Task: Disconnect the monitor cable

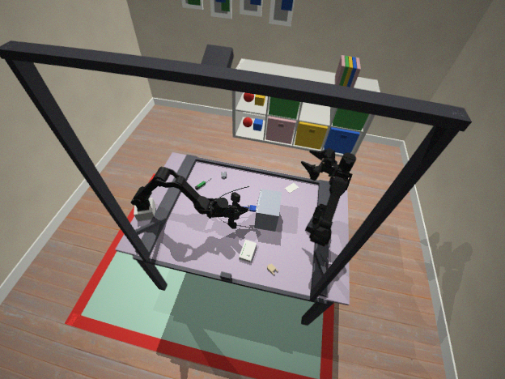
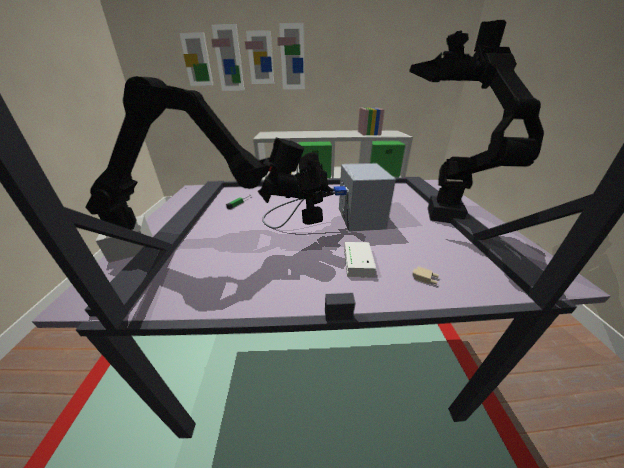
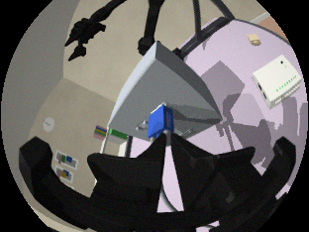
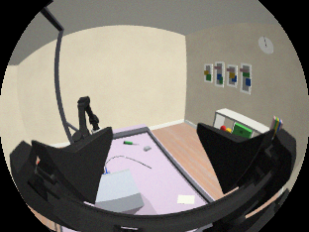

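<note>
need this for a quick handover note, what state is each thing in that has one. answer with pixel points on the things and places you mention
left pincer (image 1: pixel 247 209) (image 2: pixel 333 191) (image 3: pixel 167 142): shut on a thumbscrew (image 3: pixel 168 134)
right pincer (image 1: pixel 306 157) (image 2: pixel 411 68) (image 3: pixel 66 54) (image 4: pixel 155 129): open, raised in the air
plug (image 1: pixel 252 207) (image 2: pixel 340 190) (image 3: pixel 159 121): at the port, seating depth unclear
cable (image 1: pixel 237 189) (image 2: pixel 263 219) (image 4: pixel 121 157): slack, curved
screwdriver (image 1: pixel 200 185) (image 2: pixel 234 203) (image 4: pixel 128 143): lying down
</note>
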### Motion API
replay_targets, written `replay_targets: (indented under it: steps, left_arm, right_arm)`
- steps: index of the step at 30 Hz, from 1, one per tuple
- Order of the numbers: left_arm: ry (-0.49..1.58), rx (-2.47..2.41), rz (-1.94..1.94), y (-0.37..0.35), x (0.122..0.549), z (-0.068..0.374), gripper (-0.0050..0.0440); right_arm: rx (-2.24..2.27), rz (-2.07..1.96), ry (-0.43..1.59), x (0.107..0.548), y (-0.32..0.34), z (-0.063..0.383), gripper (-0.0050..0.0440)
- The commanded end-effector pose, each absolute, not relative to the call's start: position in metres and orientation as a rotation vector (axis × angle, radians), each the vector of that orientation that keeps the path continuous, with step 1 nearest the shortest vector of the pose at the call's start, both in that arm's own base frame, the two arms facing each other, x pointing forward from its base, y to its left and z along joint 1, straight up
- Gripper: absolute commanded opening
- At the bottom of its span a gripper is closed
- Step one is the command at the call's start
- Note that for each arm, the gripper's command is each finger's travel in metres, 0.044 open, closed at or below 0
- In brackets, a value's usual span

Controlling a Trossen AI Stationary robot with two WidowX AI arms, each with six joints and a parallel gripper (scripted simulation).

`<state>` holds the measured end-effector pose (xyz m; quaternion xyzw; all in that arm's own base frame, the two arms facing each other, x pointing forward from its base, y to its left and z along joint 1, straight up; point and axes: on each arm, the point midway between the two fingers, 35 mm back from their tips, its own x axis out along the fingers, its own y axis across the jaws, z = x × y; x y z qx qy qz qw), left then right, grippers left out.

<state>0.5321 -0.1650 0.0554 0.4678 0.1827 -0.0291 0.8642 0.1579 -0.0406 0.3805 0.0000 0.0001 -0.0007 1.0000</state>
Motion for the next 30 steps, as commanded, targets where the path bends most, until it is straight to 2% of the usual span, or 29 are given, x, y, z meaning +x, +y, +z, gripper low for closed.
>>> replay_targets:
  steps: [1,13,21,23,30]
  left_arm:
    - [0.375,0.922,-0.071,-0.1649,0.5347,0.0703,0.0]
    - [0.393,0.859,-0.097,-0.1639,0.5351,0.0715,0.0]
    - [0.393,0.859,-0.097,-0.1639,0.5351,0.0715,0.0192]
    - [0.393,0.859,-0.097,-0.1639,0.5351,0.0715,0.0192]
    - [0.393,0.859,-0.097,-0.1639,0.5351,0.0715,0.036]
  right_arm:
    - [-0.006,0.0,-0.001,0.1576,-0.0394,0.3834,0.044]
    - [-0.006,0.0,-0.001,0.1576,-0.0394,0.3834,0.044]
    - [-0.006,0.0,-0.001,0.1576,-0.0394,0.3834,0.044]
    - [-0.006,0.0,-0.001,0.1576,-0.0394,0.3834,0.044]
    - [-0.006,0.0,-0.001,0.1576,-0.0394,0.3834,0.044]
